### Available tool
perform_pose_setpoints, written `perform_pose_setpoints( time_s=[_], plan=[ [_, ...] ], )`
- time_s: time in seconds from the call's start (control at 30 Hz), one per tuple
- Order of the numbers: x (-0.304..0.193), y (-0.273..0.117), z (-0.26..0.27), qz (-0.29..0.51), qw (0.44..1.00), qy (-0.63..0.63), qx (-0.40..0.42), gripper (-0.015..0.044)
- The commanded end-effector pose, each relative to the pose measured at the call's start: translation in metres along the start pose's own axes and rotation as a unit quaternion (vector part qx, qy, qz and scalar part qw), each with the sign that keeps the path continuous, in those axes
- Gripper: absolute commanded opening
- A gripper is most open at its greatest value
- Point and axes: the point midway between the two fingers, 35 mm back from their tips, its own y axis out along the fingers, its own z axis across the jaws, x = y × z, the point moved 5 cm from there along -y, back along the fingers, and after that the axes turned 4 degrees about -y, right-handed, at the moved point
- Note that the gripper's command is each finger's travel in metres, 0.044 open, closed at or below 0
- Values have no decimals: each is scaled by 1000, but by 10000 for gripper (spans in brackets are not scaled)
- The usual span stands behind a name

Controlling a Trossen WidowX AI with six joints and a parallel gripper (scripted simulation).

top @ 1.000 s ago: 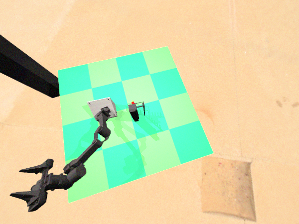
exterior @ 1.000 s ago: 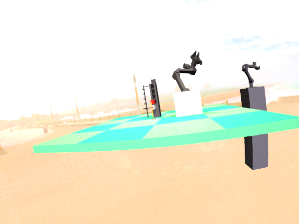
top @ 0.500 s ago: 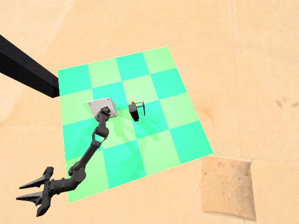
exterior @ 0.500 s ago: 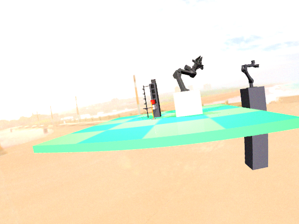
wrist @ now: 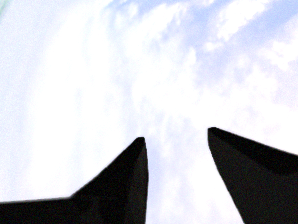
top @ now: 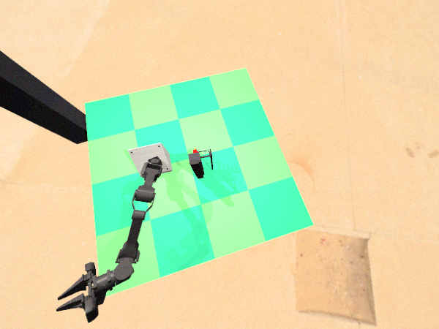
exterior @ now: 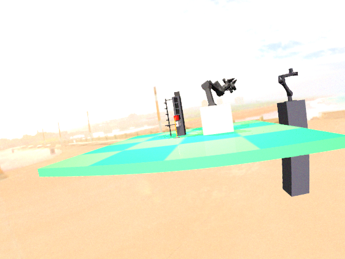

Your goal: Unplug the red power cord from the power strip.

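Top view — high overhead, tilted, far out; takes in the whole checkered counter (top: 234, 110) and the arm reaching toward the lens. Exterior view — low, off to one side, distant, looking across the same counter (exterior: 201, 155) to the horizon. Both share the white base block (top: 146, 155). Wrist view faces skyward past the gripper (wrist: 177, 165), close in.

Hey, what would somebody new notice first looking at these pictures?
Probably the green checkered platform on sandy ground, and the dark arm stretching from its white base out past the platform's near corner. Its gripper holds nothing and points away from the upright power strip, where the red plug sits.
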Motion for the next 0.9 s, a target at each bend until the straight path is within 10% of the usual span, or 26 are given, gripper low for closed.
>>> perform_pose_setpoints(
  time_s=[0.0, 0.87],
  plan=[
    [32, -24, -2, -78, 996, 39, -3, 160],
    [126, -258, -35, -519, 819, 235, 68, 160]
  ],
)
